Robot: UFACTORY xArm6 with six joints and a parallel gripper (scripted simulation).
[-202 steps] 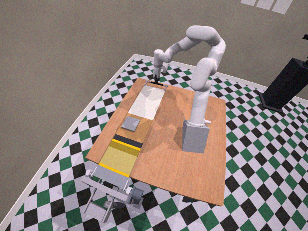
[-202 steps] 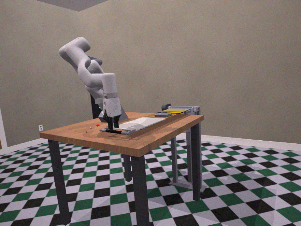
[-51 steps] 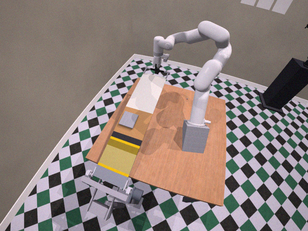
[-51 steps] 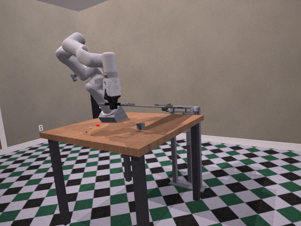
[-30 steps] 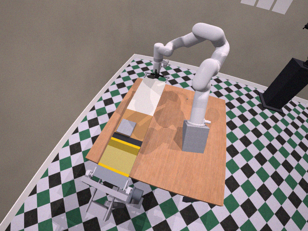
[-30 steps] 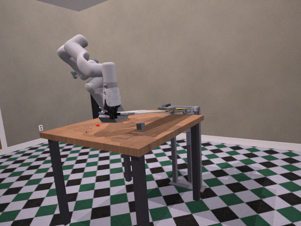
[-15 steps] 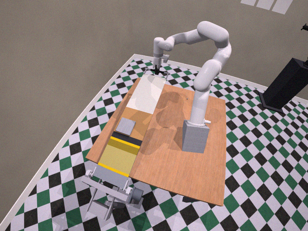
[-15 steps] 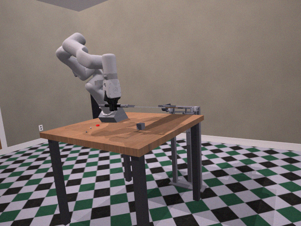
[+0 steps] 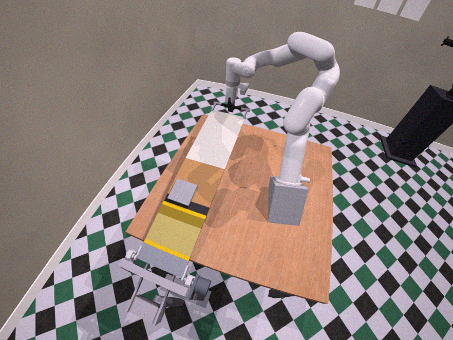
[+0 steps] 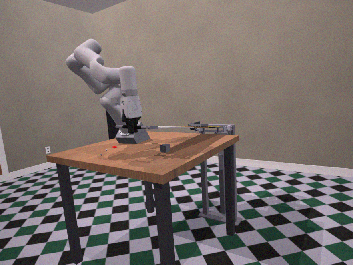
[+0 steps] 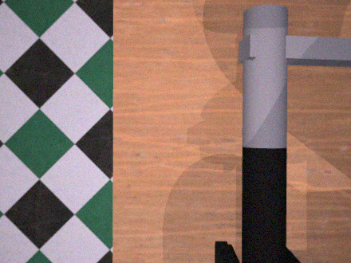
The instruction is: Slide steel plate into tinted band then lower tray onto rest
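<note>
The long tray [image 9: 199, 171] lies along the left side of the table, hinged at the near end. My gripper [image 9: 230, 107] is shut on the tray handle [image 10: 136, 127] at the far end and holds the bed about level, well above the table top. The wrist view shows the handle's grey and black bar [image 11: 264, 119] running up from my fingers. The steel plate [image 9: 182, 192] lies flat on the bed. Its lower edge overlaps a dark strip just above the upper solid yellow line [image 9: 184, 210]. The tinted band [image 9: 175, 228] lies below that line, ending at the lower solid line [image 9: 166, 249].
A small grey rest block [image 10: 164, 147] stands on the table under the tray. The arm's grey pedestal [image 9: 287, 199] is at the table's middle. The hinge frame [image 9: 164, 281] stands off the near edge. A black stand [image 9: 417, 124] is on the floor at right. A small red object [image 10: 114, 147] lies on the table.
</note>
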